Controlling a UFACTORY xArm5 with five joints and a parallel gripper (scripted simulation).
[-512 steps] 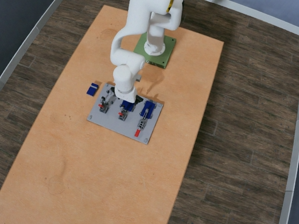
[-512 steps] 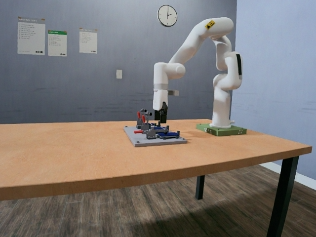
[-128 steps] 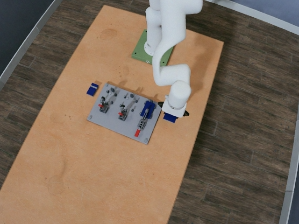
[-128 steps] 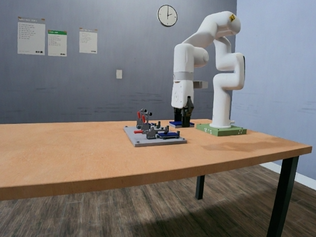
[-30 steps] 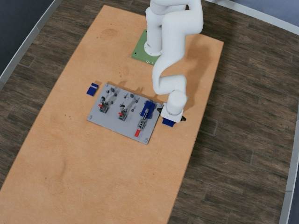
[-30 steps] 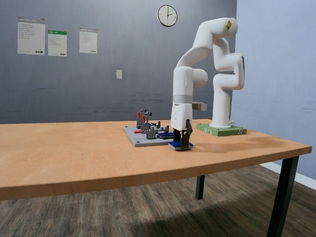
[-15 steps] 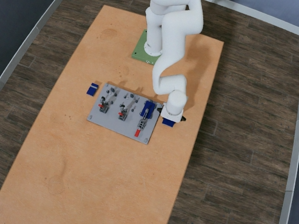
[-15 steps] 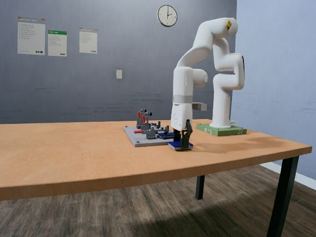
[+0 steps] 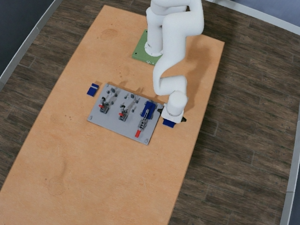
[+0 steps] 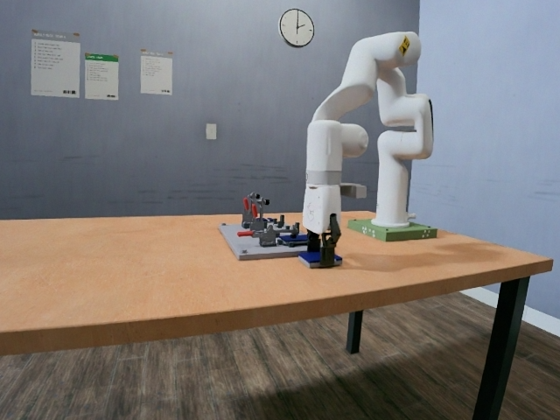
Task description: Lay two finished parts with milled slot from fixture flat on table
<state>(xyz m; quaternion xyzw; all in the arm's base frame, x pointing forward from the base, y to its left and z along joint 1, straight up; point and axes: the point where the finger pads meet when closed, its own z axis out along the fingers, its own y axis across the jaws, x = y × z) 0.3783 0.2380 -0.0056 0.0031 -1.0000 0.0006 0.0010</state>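
Nearest you in the exterior view, the black-fingered gripper (image 10: 324, 246) is clamped on a flat blue rectangular part (image 10: 316, 258) that lies on the orange wooden tabletop (image 10: 136, 271) just beside the grey fixture plate (image 10: 246, 246); you cannot see its slot, since the fingers and, from above, the white wrist cover most of it. Behind it, the blue blank block (image 9: 148, 109) sits under its red-handled toggle clamp (image 9: 141, 125), handle lying down. The two other clamps (image 9: 103, 107) stand raised over stations whose details are too small to read. Beyond the plate's far end, a second blue part with a pale slot (image 9: 92, 89) lies flat. The arm's green base plate (image 9: 139, 54) is largely covered.
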